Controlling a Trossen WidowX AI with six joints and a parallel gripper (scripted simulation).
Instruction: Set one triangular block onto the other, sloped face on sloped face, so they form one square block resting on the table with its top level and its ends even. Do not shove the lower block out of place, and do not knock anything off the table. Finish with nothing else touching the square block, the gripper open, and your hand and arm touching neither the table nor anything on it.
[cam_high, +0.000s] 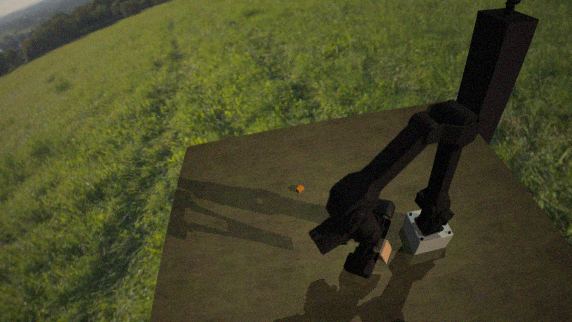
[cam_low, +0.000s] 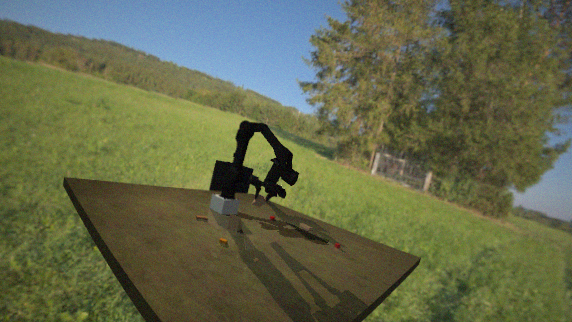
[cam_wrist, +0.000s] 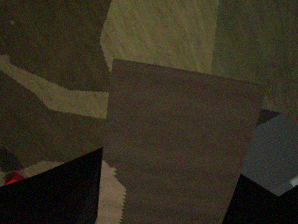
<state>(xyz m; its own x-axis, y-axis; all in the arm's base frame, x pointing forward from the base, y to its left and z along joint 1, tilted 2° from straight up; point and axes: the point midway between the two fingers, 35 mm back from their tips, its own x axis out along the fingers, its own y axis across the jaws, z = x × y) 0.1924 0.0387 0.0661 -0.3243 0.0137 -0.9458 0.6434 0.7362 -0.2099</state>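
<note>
And around the arm (cam_high: 395, 162) (cam_low: 270, 137) we have plenty of company: an orange bit (cam_high: 300, 189) (cam_low: 223, 241) out on the table (cam_high: 240, 155) (cam_low: 165, 250), a thin orange-brown strip (cam_low: 201, 217) near the white base (cam_high: 432, 246) (cam_low: 225, 205), and two red bits (cam_low: 272, 218) (cam_low: 337, 245), set apart. The arm itself blocks much of the top view (rude of it, frankly). Now the block (cam_high: 385, 251) (cam_low: 255, 201) (cam_wrist: 175, 140)! It's in the gripper (cam_high: 376, 245) (cam_low: 263, 196) (cam_wrist: 162, 165), fingers closed on it, out in front of the base. Pale orange from the top, it fills the wrist view as a brown, faintly grained face, mostly shaded, with a lighter, jagged-edged patch low on one side. Which face that is, I can't tell.
</note>
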